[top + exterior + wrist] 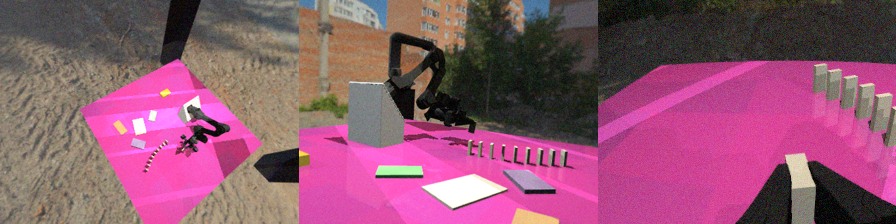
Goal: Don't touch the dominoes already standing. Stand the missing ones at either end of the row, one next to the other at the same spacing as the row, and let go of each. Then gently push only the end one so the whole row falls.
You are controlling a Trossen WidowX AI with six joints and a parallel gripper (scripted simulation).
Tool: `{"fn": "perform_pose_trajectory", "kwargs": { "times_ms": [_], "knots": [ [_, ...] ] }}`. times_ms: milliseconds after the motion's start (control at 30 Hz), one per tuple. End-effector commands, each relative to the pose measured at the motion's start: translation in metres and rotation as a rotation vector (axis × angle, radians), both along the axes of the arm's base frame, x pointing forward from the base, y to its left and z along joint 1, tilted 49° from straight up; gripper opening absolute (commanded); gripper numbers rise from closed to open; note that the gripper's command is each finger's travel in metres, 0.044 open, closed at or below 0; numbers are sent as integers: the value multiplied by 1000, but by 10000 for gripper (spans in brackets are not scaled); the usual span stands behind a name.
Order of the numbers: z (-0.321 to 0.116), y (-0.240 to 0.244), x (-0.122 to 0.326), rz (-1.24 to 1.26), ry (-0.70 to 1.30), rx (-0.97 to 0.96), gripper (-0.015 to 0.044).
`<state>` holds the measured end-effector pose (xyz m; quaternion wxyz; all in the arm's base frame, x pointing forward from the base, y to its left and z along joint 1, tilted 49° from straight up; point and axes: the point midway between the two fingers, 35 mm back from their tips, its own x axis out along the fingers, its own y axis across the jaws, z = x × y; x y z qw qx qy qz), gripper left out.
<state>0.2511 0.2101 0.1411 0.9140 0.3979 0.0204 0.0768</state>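
Observation:
A curved row of several pale dominoes (155,153) (515,154) (849,92) stands upright on the pink table (173,193) (349,187) (698,145). My gripper (183,149) (472,127) (796,171) is shut on a pale domino (803,202), which sticks out between the fingertips in the wrist view. The gripper is raised above the table, on the arm's side of the row and nearer the end by the arm's base. The row stands ahead and to the right in the wrist view. The held domino is hard to make out in the exterior view.
A grey box with a sloped face (183,115) (366,113) stands by the arm's base. Flat pieces lie beyond the row: green (152,115) (399,171), cream (139,126) (464,191), purple (138,143) (529,181), orange (120,127) (536,217). A yellow block (165,93) (303,159) lies farther off.

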Motion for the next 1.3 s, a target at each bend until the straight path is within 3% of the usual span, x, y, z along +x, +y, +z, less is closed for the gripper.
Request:
{"fn": "perform_pose_trajectory", "kwargs": {
  "times_ms": [0,800,1267],
  "knots": [
    [-8,10,2,-5,4,3,23],
    [-33,32,3,-7,16,-7,23],
    [-33,32,3,-7,16,-7,391]
  ]
}}
